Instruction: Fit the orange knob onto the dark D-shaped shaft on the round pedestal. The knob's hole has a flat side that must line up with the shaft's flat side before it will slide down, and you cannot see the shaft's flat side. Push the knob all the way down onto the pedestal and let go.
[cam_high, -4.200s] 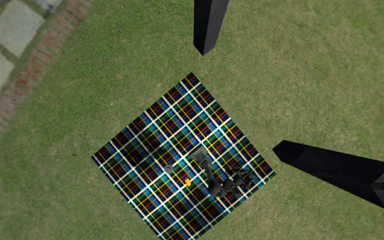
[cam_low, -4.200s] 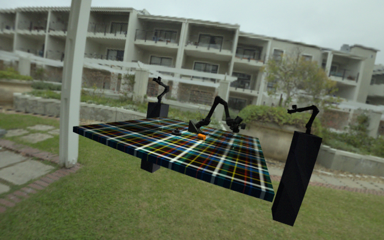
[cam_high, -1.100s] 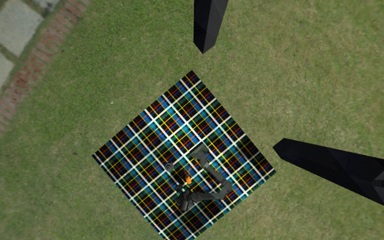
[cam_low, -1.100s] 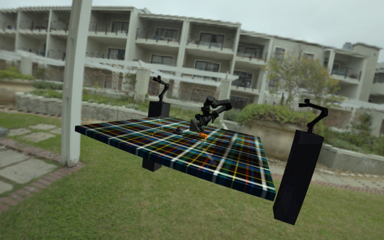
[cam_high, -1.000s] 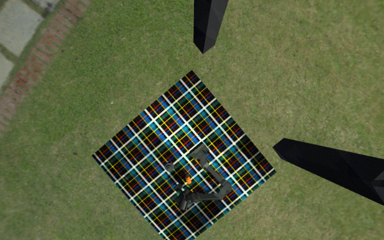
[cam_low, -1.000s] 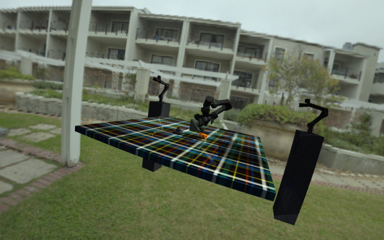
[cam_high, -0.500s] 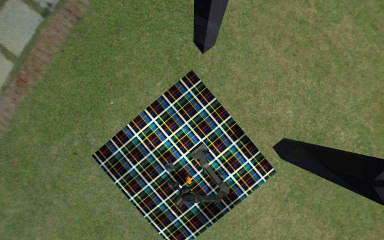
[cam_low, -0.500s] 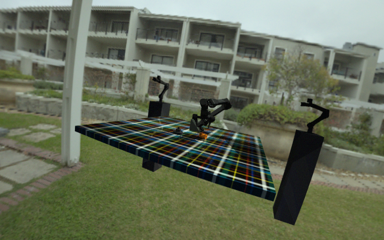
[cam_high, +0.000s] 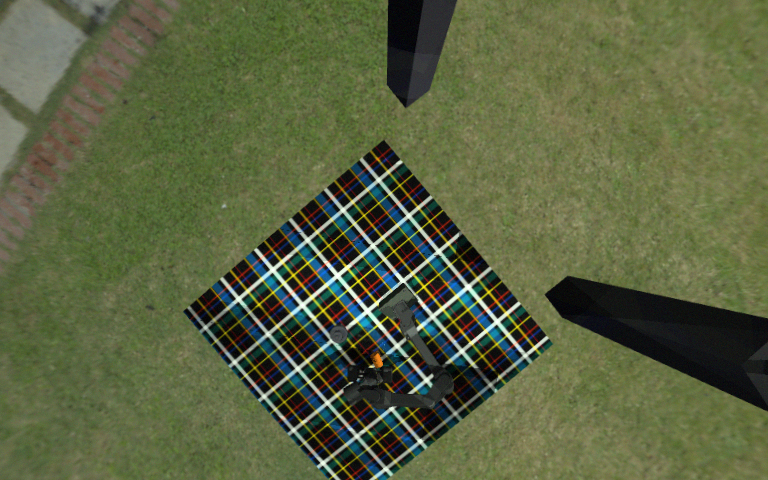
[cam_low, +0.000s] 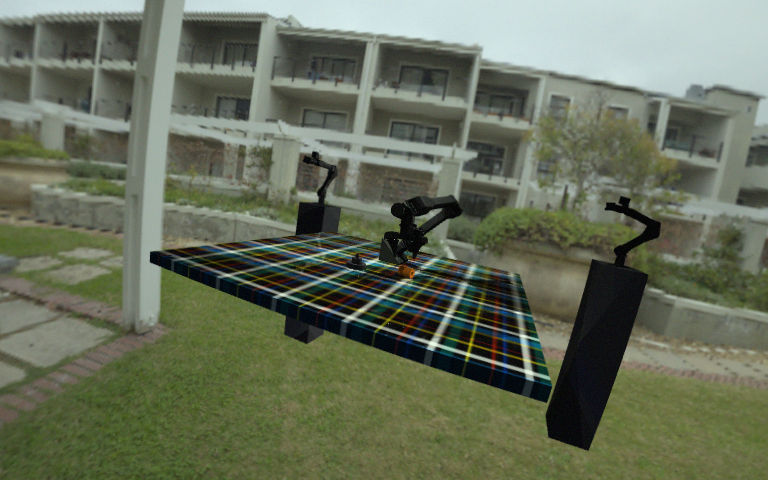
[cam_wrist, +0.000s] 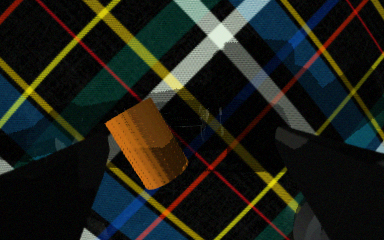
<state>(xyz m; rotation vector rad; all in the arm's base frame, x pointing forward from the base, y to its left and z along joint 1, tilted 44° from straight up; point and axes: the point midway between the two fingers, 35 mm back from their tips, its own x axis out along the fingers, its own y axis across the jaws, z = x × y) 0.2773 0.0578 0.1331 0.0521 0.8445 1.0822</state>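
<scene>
1 orange knob (cam_high: 376, 358) (cam_low: 406, 271) (cam_wrist: 147, 144) lies on its side on the plaid table (cam_high: 317, 266) (cam_low: 453, 316) (cam_wrist: 45, 45), off the pedestal. In the wrist view it sits toward the left finger, between the 2 fingertips or just below them; exact depth can't be told. Gripper (cam_low: 408, 255) (cam_wrist: 194, 138) is spread nearly to its full width, nothing held. The arm (cam_high: 404, 400) (cam_low: 441, 202) reaches over the knob.

Round pedestal (cam_high: 338, 333) (cam_low: 356, 264) stands upright, left of the knob in the exterior view and apart from it; nothing orange on its shaft. 2 more arms are on stands at the far left and right; not part of this.

Progress: 0 of the fitting done, likely at pre-grasp. Left: center on knob, grip, lift, turn upright, find the flat by turning, press fully down, let go.
</scene>
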